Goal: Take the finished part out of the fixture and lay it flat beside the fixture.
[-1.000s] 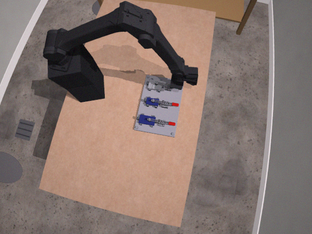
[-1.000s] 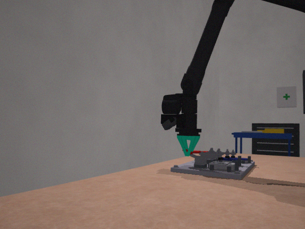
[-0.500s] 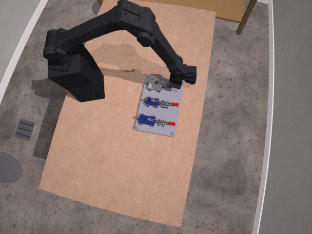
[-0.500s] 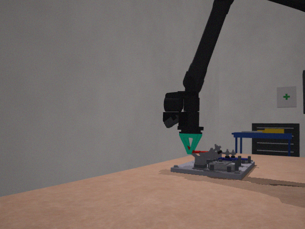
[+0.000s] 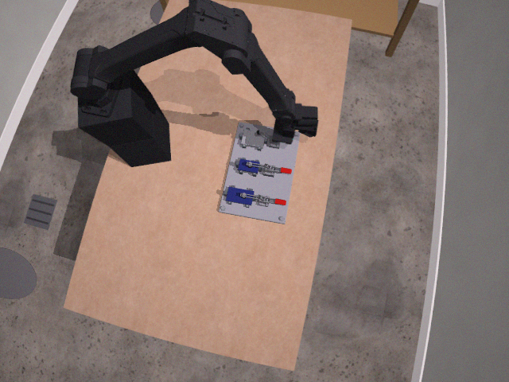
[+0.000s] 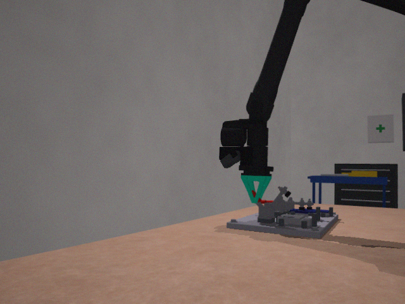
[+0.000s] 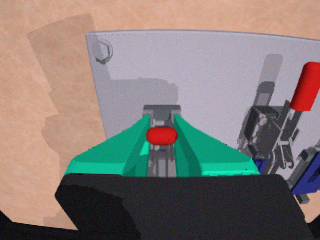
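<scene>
The grey fixture plate [image 5: 257, 177] lies on the table with three clamp stations. The grey finished part [image 5: 251, 138] sits in the far station. Two blue blanks [image 5: 247, 165] [image 5: 235, 194] sit under their clamps, whose red handles [image 5: 286, 169] [image 5: 280, 201] lie flat. My gripper [image 7: 162, 121], with green fingers, is shut on the red handle [image 7: 162, 135] of the far station's toggle clamp. In the side view the gripper [image 6: 255, 199] holds that handle [image 6: 264, 200] raised, and the clamp linkage [image 6: 278, 202] stands tilted up over the part.
A wooden table [image 5: 370, 16] stands beyond the far end of the table top. The arm's black base [image 5: 123, 123] stands left of the fixture. A blue bench [image 6: 346, 183] and a dark cabinet [image 6: 366, 186] stand in the background.
</scene>
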You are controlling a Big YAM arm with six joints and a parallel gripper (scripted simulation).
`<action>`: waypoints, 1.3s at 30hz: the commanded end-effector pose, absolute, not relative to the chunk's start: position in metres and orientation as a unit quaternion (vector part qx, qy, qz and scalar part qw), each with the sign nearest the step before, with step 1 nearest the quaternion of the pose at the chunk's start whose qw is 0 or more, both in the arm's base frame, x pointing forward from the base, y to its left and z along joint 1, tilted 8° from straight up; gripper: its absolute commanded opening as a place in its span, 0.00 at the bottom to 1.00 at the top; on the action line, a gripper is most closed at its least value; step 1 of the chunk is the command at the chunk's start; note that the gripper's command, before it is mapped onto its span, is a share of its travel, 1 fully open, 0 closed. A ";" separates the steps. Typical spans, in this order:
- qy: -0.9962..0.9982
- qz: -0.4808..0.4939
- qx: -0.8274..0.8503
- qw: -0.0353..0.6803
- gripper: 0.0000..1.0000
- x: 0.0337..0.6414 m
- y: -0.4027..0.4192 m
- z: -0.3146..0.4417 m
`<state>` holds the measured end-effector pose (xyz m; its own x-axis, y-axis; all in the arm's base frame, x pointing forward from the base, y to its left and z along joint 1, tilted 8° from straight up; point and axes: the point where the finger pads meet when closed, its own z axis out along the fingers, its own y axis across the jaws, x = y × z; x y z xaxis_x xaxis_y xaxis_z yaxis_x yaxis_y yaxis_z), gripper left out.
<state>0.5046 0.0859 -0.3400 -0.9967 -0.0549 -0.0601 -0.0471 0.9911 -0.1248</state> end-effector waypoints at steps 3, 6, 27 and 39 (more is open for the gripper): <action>0.997 -0.062 -0.022 0.036 0.00 0.502 0.091 -0.323; 0.997 -0.063 -0.023 0.033 0.00 0.499 0.091 -0.323; 0.997 -0.063 -0.024 0.032 0.00 0.490 0.091 -0.324; 0.997 -0.063 -0.025 0.032 0.00 0.489 0.090 -0.324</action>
